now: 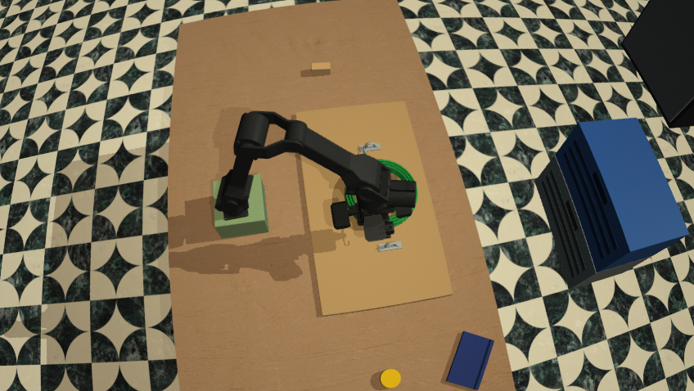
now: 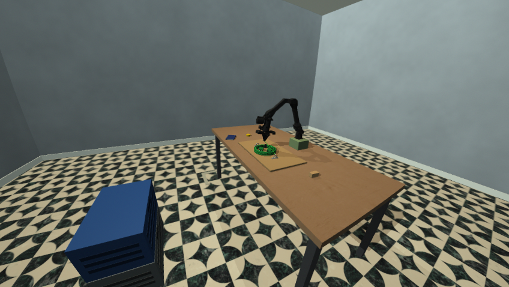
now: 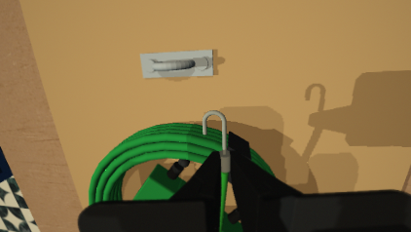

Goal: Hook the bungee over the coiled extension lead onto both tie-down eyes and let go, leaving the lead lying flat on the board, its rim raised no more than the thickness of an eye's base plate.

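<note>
The green coiled extension lead (image 1: 401, 171) (image 2: 265, 147) (image 3: 128, 150) lies on the tan board (image 1: 379, 276) (image 2: 287, 162) (image 3: 97, 29), its green plug (image 3: 153, 184) inside the coil. My gripper (image 1: 375, 226) (image 2: 265, 137) (image 3: 224, 158) is shut on the green bungee just below its grey metal hook (image 3: 214, 120), above the coil's rim. The hook points toward the near tie-down eye (image 1: 389, 246) (image 3: 177, 64), a short way from it. The far tie-down eye (image 1: 369, 146) sits beyond the coil. The arm hides the rest of the bungee.
The arm's green pedestal (image 1: 241, 216) stands left of the board. A small wooden block (image 1: 320, 66) lies at the table's far end, a blue notebook (image 1: 470, 359) and a yellow disc (image 1: 389, 377) at the near end. A blue crate (image 1: 617, 194) stands on the floor.
</note>
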`<state>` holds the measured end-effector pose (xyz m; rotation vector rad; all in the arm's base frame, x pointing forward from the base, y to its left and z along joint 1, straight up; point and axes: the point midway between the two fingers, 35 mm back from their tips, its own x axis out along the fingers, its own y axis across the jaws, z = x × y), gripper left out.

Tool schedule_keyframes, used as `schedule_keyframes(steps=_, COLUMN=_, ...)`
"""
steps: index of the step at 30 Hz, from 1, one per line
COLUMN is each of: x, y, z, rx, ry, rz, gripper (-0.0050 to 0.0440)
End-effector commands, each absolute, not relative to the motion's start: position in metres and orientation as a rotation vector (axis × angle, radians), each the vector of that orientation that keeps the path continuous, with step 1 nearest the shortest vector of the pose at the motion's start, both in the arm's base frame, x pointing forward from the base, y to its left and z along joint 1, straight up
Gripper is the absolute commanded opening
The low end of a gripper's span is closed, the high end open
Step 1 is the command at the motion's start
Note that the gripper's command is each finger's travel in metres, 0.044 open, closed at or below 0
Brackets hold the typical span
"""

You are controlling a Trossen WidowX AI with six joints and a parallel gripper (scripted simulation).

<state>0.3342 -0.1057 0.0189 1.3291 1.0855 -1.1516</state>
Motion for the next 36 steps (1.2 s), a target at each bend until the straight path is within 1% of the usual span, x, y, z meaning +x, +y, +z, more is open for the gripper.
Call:
schedule_keyframes(steps=1, x=0.341, y=-0.119, z=0.024, rx=1.329, ry=1.053, rz=-1.146, gripper=-0.0050)
schedule_keyframes(steps=17, x=0.345, y=-0.148, z=0.022, rx=1.323, ry=1.033, rz=-1.130, gripper=-0.0050)
schedule_keyframes(steps=36, x=0.346, y=-0.154, z=0.024, rx=1.323, ry=1.023, rz=-1.125, gripper=-0.0050)
